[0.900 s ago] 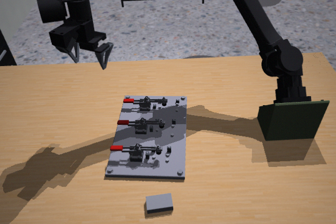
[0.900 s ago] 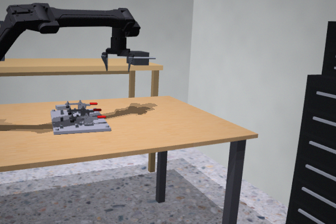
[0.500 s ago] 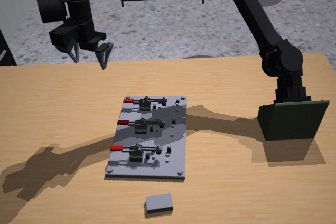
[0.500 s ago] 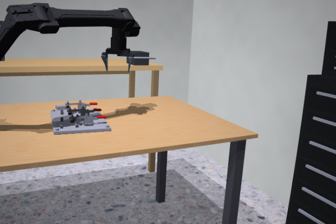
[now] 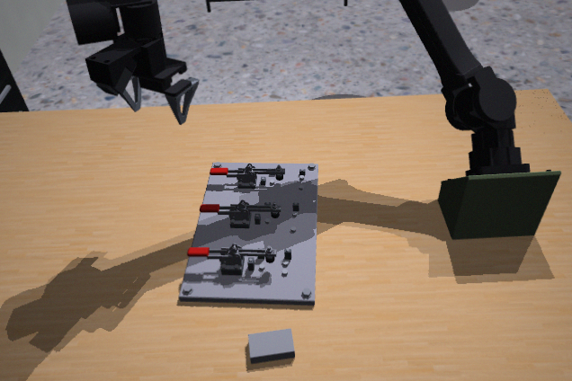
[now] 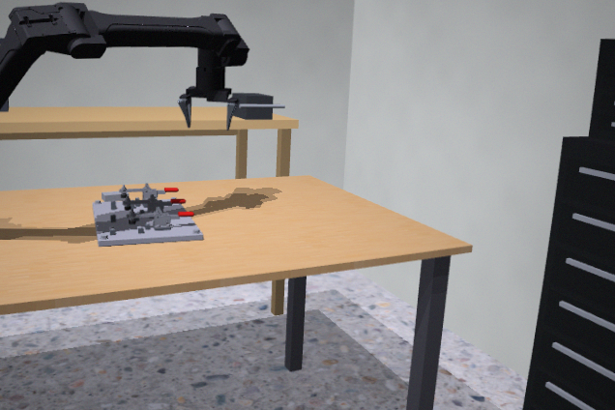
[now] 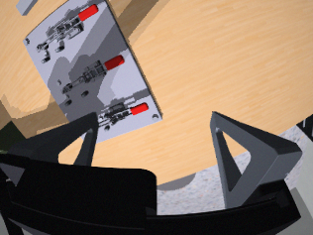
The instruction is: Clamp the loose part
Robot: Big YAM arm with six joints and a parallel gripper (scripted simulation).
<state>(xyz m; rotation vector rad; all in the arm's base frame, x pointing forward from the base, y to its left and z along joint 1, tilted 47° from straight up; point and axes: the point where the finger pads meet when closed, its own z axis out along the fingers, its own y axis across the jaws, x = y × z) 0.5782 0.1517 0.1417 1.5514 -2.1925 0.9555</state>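
Black two-fingered metal claw point(image 5: 157, 117) point(image 6: 208, 129) point(image 7: 154, 118) spread wide, grasping nothing | Step 1, fetching, apparently | next: reach for loose grey rectangular block point(image 5: 271, 345) point(image 6: 112, 194) point(image 7: 27, 6)

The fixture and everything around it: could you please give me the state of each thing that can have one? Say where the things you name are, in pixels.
Jaws point(image 5: 157, 117) point(image 6: 208, 128): wide open, nothing between them.
Loose part point(image 5: 271, 345): lying flat on the table, outside the fixture.
Fixture plate point(image 5: 258, 288) point(image 6: 149, 240) point(image 7: 40, 63): flat on the table, no part in any nest.
Red handles point(image 5: 198, 252) point(image 6: 186, 214) point(image 7: 140, 109): all three roughly level.
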